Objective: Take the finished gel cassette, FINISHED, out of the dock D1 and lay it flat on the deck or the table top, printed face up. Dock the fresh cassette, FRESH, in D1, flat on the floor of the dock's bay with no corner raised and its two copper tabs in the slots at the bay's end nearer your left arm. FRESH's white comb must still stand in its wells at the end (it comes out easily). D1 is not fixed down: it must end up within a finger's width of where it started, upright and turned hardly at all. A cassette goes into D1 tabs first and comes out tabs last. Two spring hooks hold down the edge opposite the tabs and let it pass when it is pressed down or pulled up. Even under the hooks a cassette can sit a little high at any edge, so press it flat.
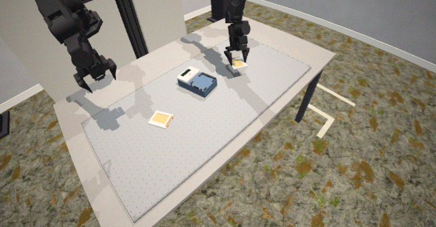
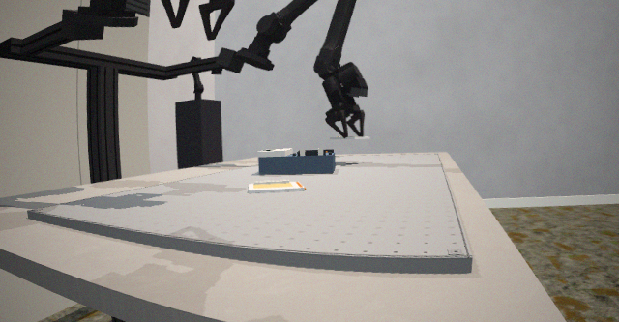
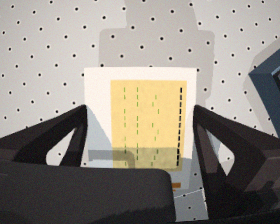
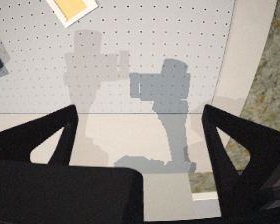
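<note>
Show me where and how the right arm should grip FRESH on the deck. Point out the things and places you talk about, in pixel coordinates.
Come straight down from above with the right gripper (image 1: 103,86) (image 2: 193,33) (image 4: 140,111), which is open, and pinch FRESH (image 1: 161,118) (image 2: 277,186) (image 4: 72,7) across the two side edges flanking its orange edge (image 1: 169,121) (image 2: 302,186). It lies flat and thin, so those rims look like the best hold, probably leaving the tab end free to enter first.

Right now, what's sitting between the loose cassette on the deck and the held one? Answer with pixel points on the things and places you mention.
The dock (image 1: 204,84) (image 2: 296,164) sits between them, its bay without a cassette, as the top view shows.
</note>
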You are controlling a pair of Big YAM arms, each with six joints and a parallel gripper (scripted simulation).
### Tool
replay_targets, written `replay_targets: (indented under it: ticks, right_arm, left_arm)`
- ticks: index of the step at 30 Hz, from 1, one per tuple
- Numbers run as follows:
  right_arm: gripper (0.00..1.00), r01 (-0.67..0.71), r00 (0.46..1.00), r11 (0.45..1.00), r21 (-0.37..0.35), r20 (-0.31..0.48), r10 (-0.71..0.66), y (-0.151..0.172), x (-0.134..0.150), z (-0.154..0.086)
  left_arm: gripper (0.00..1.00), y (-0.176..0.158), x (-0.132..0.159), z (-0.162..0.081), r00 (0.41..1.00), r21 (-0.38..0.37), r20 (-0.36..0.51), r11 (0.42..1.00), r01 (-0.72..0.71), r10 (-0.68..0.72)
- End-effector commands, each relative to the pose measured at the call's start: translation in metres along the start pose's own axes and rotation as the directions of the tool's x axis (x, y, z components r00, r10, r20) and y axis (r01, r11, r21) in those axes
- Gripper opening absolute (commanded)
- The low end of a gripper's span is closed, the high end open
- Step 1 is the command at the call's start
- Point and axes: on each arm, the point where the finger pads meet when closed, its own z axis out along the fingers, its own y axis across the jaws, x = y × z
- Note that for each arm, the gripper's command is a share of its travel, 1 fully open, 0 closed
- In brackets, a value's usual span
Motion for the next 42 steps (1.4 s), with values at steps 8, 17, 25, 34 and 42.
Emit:
replay_targets:
  ticks: [8, 17, 25, 34, 42]
  right_arm:
    - [1.00, 0.004, 0.999, 1.000, 0.004, 0.035, -0.004, -0.005, -0.018, -0.011]
    - [1.00, 0.004, 0.999, 1.000, 0.004, 0.035, -0.004, -0.005, -0.018, -0.011]
    - [1.00, 0.004, 0.999, 1.000, 0.004, 0.035, -0.004, -0.005, -0.018, -0.011]
    - [1.00, 0.004, 0.999, 1.000, 0.004, 0.035, -0.004, -0.005, -0.018, -0.011]
    - [1.00, 0.004, 0.999, 1.000, 0.004, 0.035, -0.004, -0.005, -0.018, -0.011]
  left_arm:
    - [0.00, 0.054, 0.013, -0.015, 0.983, -0.091, 0.037, 0.979, 0.180, -0.177]
    - [0.00, 0.087, 0.033, -0.025, 0.955, -0.154, 0.064, 0.942, 0.297, -0.290]
    - [0.00, 0.116, 0.051, -0.035, 0.915, -0.212, 0.101, 0.890, 0.404, -0.391]
    - [0.00, 0.146, 0.074, -0.047, 0.860, -0.267, 0.151, 0.818, 0.510, -0.487]
    - [0.00, 0.172, 0.095, -0.058, 0.855, -0.250, 0.161, 0.818, 0.518, -0.493]
